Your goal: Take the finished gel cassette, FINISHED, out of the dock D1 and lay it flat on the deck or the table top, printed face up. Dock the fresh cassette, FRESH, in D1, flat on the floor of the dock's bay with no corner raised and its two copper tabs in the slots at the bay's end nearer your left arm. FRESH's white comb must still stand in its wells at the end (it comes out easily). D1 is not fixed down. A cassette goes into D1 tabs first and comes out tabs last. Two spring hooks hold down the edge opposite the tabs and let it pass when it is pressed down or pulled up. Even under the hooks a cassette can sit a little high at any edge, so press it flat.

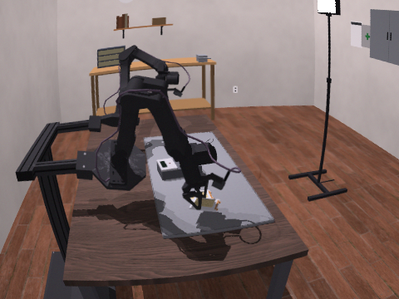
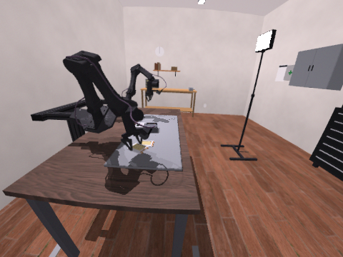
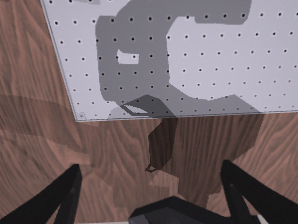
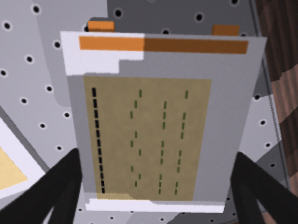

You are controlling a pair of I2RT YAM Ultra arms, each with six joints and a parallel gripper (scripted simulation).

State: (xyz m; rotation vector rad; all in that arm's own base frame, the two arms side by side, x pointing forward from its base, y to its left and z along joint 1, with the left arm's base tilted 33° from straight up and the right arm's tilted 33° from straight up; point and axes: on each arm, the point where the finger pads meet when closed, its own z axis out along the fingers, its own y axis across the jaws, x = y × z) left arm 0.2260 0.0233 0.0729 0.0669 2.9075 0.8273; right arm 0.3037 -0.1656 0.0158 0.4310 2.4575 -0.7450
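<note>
The printed cassette point(image 1: 204, 203) point(image 2: 138, 147) point(image 4: 150, 135), which I take for FINISHED from its rows of marks, hangs face up in my right gripper point(image 1: 201, 201) point(image 2: 136, 145) point(image 4: 157, 156). The fingers are clenched across its width on the two long sides, towards the end away from its copper tabs point(image 4: 101, 26). It seems to be just above the deck point(image 1: 249, 208) point(image 2: 168, 143) point(image 3: 225, 45) point(image 4: 30, 90), near the bench's right-hand end and nearer the edge opposite the arm mounts.

I judge it light, thin and stiff, with smooth sides that could pivot between my pads. With the tab end reaching out ahead, I'd keep the hold square on the rims, off the printed face, lower it level and release only once it lies flat.

Beside it, on the side away from the bench's right-hand end, I see part of another cassette point(image 4: 10, 167). It may be FRESH; its comb I can't make out. I'd take that one by the long rims too, clear of the comb, and move gently.

Dock D1 I can't identify surely.

Farther out, my left gripper point(image 2: 148, 99) point(image 3: 151, 168) is spread wide with nothing in it, above the bench's left-hand end.
</note>
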